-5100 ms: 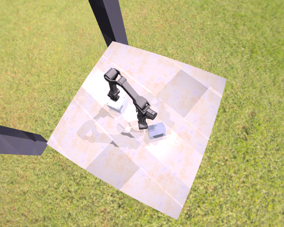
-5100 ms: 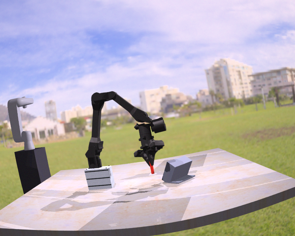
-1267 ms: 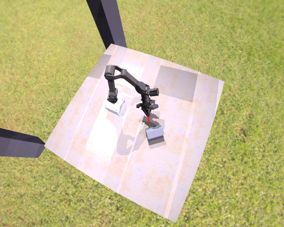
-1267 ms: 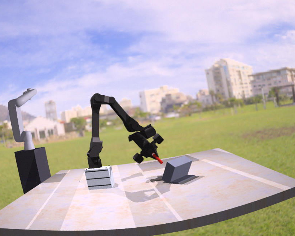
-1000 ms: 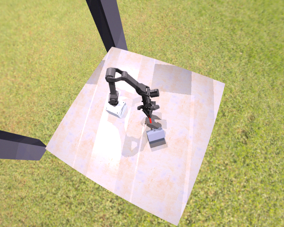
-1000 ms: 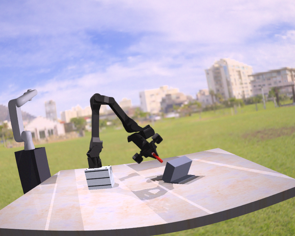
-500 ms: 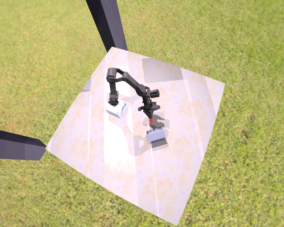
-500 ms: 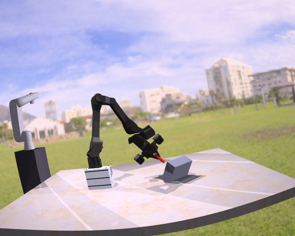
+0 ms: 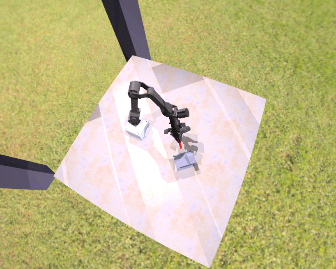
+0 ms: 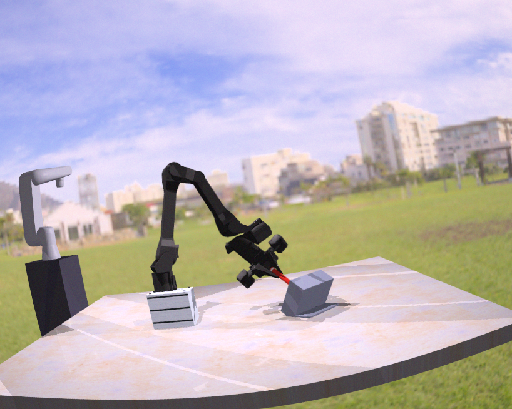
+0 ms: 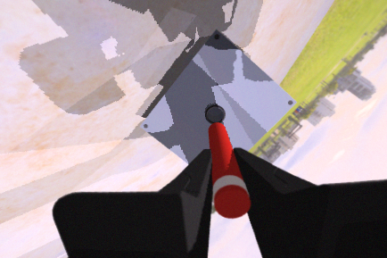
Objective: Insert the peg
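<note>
The single black arm [image 9: 158, 99] [image 10: 209, 197] arches up from its base and slants down toward one sloped panel [image 9: 184, 161] [image 10: 308, 290] [image 11: 241, 101]. Its one gripper [image 9: 178, 140] [image 10: 275, 269] [image 11: 222, 155] clamps one red peg [image 9: 180, 144] [image 10: 281, 276] [image 11: 221, 154], tilted, with the far end near the panel's single round hole [image 11: 215, 113].

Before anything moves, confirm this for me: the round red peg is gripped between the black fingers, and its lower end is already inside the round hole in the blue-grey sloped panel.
The round red peg isn't inside the round hole: the wrist view shows the hole's opening uncovered, just beyond the peg's lower end. The rest stands.
</note>
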Robot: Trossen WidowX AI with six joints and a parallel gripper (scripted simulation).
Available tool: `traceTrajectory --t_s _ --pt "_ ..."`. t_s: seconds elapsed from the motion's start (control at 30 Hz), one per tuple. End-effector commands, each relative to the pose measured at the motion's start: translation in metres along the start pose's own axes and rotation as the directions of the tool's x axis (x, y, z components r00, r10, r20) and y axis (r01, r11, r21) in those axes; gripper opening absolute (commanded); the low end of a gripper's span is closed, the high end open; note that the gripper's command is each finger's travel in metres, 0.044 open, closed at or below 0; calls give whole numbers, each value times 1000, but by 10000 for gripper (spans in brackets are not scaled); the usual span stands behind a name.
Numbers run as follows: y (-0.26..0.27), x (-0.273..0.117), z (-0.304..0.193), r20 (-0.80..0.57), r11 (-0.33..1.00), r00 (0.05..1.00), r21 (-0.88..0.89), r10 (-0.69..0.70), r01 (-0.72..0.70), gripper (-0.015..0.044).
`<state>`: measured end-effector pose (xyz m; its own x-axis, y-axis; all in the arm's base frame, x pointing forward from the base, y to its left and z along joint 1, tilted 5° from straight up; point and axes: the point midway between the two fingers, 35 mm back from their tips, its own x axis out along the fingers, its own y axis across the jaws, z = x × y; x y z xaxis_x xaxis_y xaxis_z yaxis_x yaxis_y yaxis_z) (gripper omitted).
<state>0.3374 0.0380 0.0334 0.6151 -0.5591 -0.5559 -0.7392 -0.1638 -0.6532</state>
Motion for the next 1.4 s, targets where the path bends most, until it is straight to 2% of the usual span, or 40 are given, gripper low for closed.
traceTrajectory --t_s 0.0,1.37 --pt "1 5 0 -5 1000 1000 -11 -3 3 0" --pt "0 39 -1 -19 999 999 -2 -36 36 0"
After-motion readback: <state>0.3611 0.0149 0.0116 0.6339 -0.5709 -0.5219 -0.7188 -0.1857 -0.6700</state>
